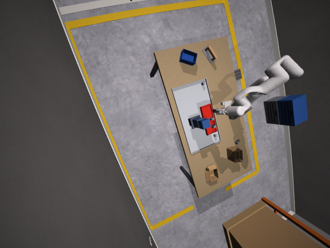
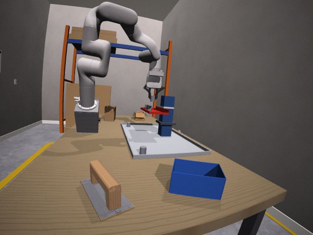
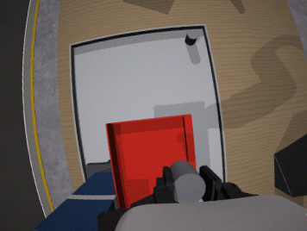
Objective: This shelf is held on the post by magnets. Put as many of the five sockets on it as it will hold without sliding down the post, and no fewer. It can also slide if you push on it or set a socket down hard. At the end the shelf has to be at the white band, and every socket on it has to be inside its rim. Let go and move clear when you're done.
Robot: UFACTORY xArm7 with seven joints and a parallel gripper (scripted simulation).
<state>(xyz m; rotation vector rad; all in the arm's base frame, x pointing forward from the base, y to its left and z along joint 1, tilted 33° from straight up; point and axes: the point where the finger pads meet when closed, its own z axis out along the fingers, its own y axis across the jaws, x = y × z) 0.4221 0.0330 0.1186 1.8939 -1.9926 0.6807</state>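
The red shelf (image 1: 208, 114) hangs on the blue post (image 2: 165, 115), about level with the white band (image 2: 167, 108). My gripper (image 2: 152, 97) is shut on a grey socket (image 3: 184, 182) and holds it just above the near edge of the shelf (image 3: 152, 157). Two sockets (image 1: 212, 122) stand on the shelf's far part; one of them shows in the exterior view (image 2: 146, 106). In the wrist view my hand hides them. Two more sockets stand on the grey tray, one at each end (image 2: 142, 149) (image 2: 128, 124).
The grey tray (image 1: 195, 115) lies mid-table. A blue bin (image 2: 197, 178) and a wooden handle on a plate (image 2: 104, 188) stand at one end, two cardboard boxes (image 1: 234, 153) (image 1: 211, 172) at the other. A small dark object (image 1: 237, 141) lies beside the tray.
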